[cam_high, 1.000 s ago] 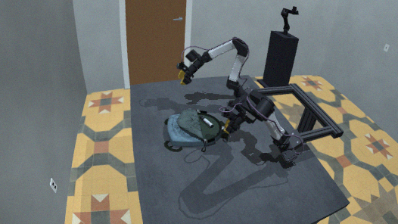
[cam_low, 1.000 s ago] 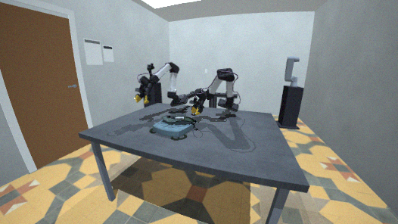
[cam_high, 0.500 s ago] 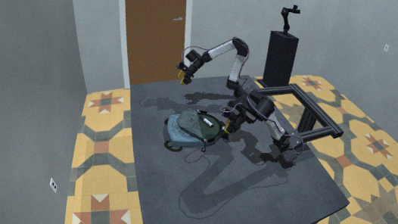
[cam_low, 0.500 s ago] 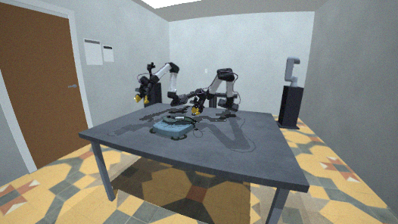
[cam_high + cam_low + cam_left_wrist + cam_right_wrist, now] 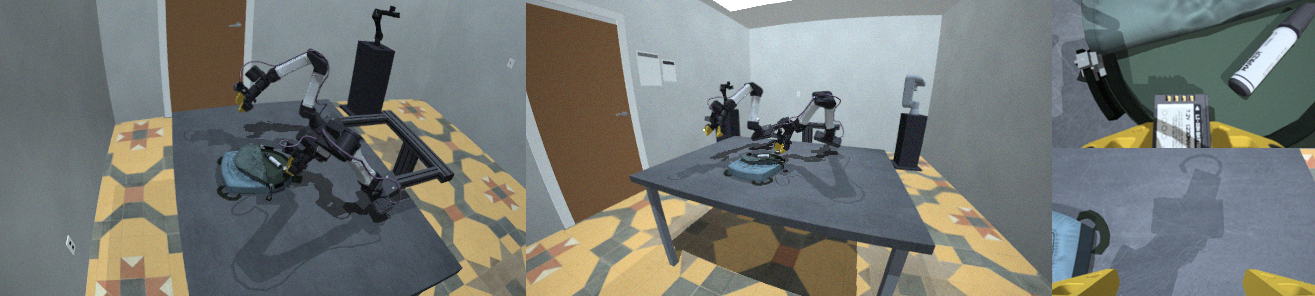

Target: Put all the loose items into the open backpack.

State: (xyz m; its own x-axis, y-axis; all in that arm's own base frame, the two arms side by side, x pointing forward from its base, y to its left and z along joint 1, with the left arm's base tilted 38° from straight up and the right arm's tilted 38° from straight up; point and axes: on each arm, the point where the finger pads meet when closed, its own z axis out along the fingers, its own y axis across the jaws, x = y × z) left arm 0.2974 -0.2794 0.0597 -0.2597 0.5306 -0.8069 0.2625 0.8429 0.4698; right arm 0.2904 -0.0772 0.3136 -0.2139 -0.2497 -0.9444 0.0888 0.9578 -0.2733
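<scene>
A blue backpack (image 5: 231, 175) (image 5: 755, 170) (image 5: 1065, 244) lies on a dark table (image 5: 320, 260) (image 5: 806, 205) (image 5: 1066, 99) (image 5: 1263, 214), its flap (image 5: 252, 162) (image 5: 1151, 20) folded back. A white marker (image 5: 275, 161) (image 5: 1265, 63) rests inside. The left gripper (image 5: 289, 166) (image 5: 780, 148) (image 5: 1182, 128) is clamped on a small battery (image 5: 1181, 122) above the opening; the right gripper (image 5: 240, 102) (image 5: 713, 132) (image 5: 1181, 275) hangs with fingers wide apart, holding nothing. The battery is probably light, rigid and smooth, best gripped by its long sides, as now, contacts untouched. The flap looks soft and could sag.
</scene>
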